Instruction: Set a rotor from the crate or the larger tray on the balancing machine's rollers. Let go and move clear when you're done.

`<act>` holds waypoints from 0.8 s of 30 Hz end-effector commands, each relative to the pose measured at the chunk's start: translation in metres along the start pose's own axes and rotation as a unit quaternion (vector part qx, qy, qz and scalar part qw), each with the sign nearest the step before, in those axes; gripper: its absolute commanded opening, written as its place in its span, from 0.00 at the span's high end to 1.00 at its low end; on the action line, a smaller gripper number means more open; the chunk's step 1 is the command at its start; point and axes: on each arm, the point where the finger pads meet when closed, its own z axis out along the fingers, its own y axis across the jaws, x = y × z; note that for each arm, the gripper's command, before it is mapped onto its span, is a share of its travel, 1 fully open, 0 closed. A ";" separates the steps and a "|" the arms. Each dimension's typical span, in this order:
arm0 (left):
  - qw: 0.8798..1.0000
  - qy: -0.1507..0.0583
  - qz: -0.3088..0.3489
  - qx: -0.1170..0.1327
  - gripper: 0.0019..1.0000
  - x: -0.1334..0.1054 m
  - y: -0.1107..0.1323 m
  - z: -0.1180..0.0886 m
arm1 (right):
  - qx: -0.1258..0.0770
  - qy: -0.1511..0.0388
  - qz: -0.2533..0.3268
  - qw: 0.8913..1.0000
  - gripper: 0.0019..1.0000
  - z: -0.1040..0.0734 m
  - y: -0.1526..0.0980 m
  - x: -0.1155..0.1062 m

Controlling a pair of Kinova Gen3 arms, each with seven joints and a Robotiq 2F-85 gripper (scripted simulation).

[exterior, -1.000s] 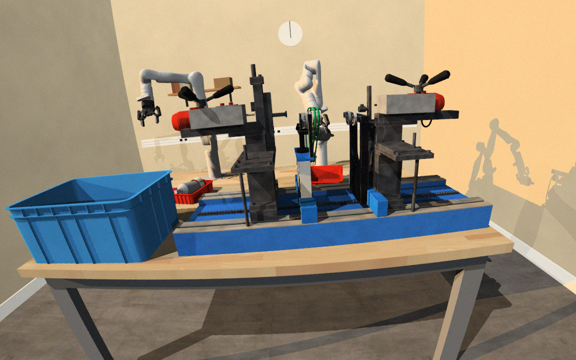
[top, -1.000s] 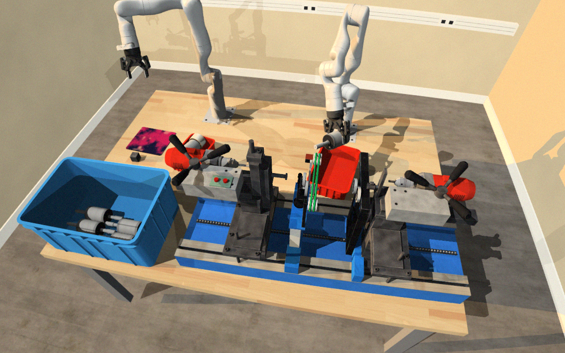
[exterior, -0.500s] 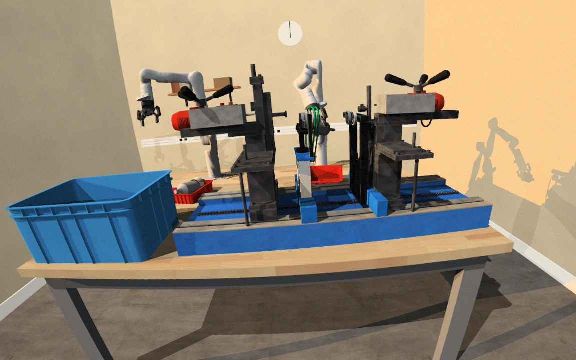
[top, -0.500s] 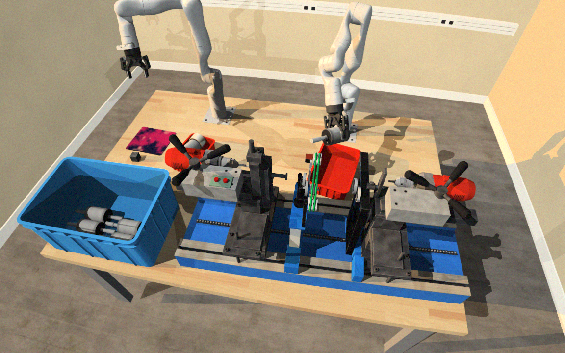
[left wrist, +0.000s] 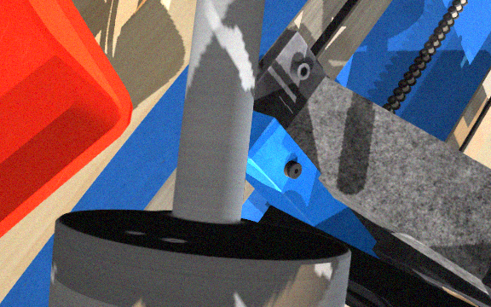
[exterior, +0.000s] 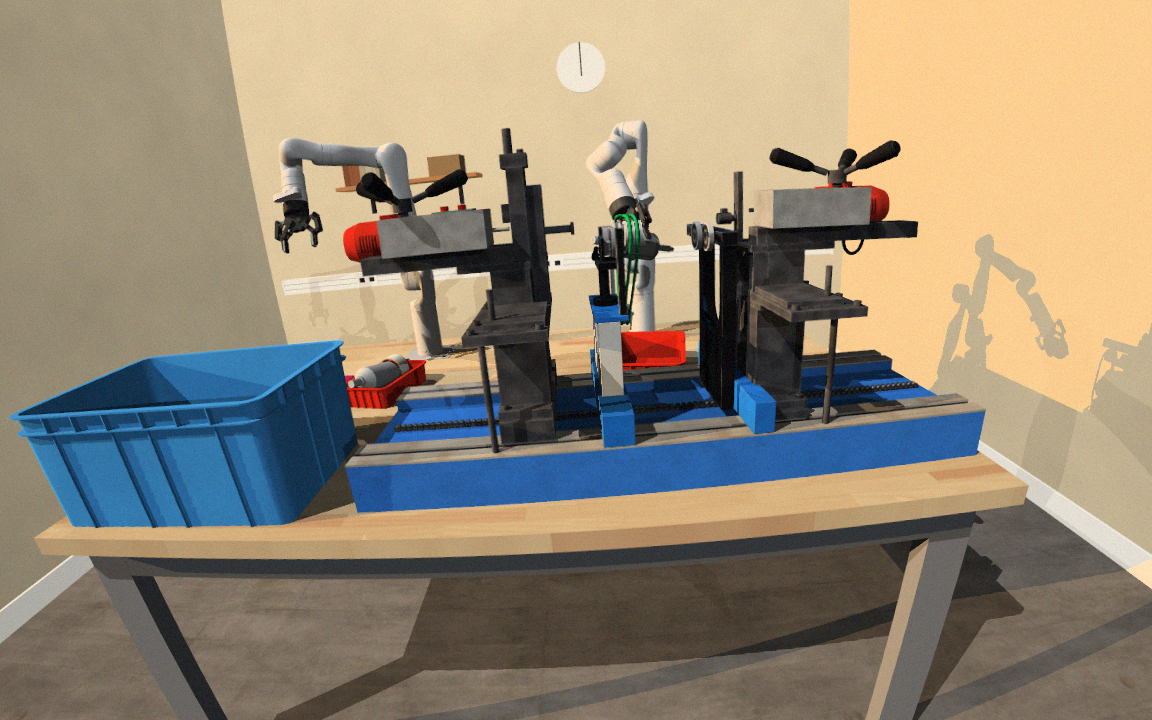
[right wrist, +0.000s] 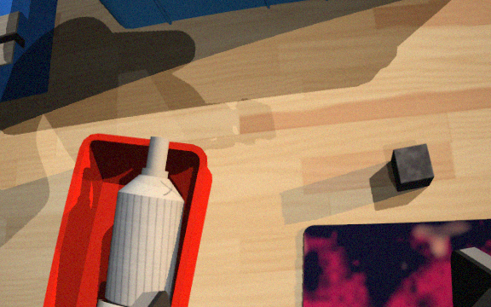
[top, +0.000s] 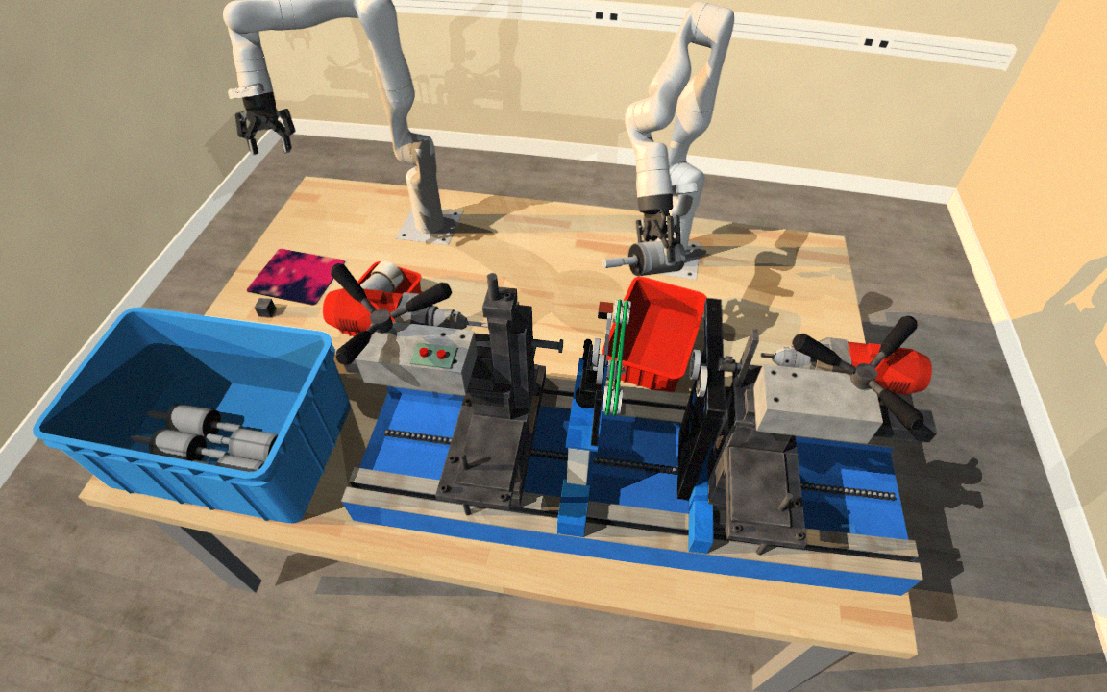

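Found a blue crate (top: 222,481) (exterior: 177,465) (right wrist: 143,13) at the bench's front left corner (top-view sides), with several rotors (top: 193,419) lying inside.

Noted the right gripper (top: 271,148) (exterior: 300,241) (right wrist: 318,283) raised beyond the left edge, jaws wide, holding nothing. Found a dark cube (top: 265,307) (right wrist: 413,165) and a patterned mat (top: 295,275) (right wrist: 335,273) near that edge. Found a small red tray (top: 411,280) (exterior: 388,385) (right wrist: 194,239) farther in, with a ribbed rotor (top: 383,276) (exterior: 379,371) (right wrist: 145,239) in it; exclude as a source.

Traced the balancing machine (top: 627,555) (exterior: 678,474) (left wrist: 143,128) (right wrist: 37,77) along the front edge. Saw no rotor on the rollers (top: 699,379) (exterior: 701,235) or beneath the green belt (top: 620,344) (exterior: 632,234).

Located the task rotor (top: 645,257) (exterior: 641,247) (left wrist: 199,277) in the left gripper (top: 660,245), jaws fairly wide around its body, above the bench near the rear side of the larger red tray (top: 669,327) (exterior: 669,349) (left wrist: 37,85). Saw no rotor left in that tray.

Judge carrying and aligning to be in hand. Advise moving toward the front edge at height, squaring the shaft across both roller pairs, clearing belt and uprights, then lowering gently. Release only once both shaft ends are seated; then withdraw.
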 end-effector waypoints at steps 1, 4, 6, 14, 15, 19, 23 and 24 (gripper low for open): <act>1.000 -0.011 0.016 -0.011 0.90 -0.005 0.008 -0.006 | 0.000 0.001 0.000 1.000 0.00 -0.001 0.000 0.000; 0.999 -0.018 0.029 -0.018 0.90 -0.009 0.013 -0.010 | 0.000 0.001 0.000 1.000 0.00 -0.001 0.000 0.000; 0.999 -0.021 0.033 -0.021 0.90 -0.010 0.015 -0.011 | 0.000 0.001 0.000 1.000 0.00 -0.001 0.000 0.000; 0.997 -0.037 0.062 -0.038 0.90 -0.019 0.027 -0.020 | 0.000 0.001 0.000 1.000 0.00 -0.001 0.000 0.000; 0.996 -0.039 0.066 -0.040 0.90 -0.020 0.028 -0.022 | 0.000 0.001 0.000 1.000 0.00 -0.001 0.000 0.000; 0.994 -0.048 0.081 -0.050 0.90 -0.024 0.035 -0.027 | 0.000 0.001 0.000 1.000 0.00 -0.001 0.000 0.000; 0.993 -0.055 0.092 -0.056 0.90 -0.028 0.040 -0.030 | 0.000 0.001 0.000 1.000 0.00 -0.001 0.000 0.000; 0.993 -0.055 0.092 -0.056 0.90 -0.028 0.040 -0.030 | 0.000 0.001 0.000 1.000 0.00 -0.001 0.000 0.000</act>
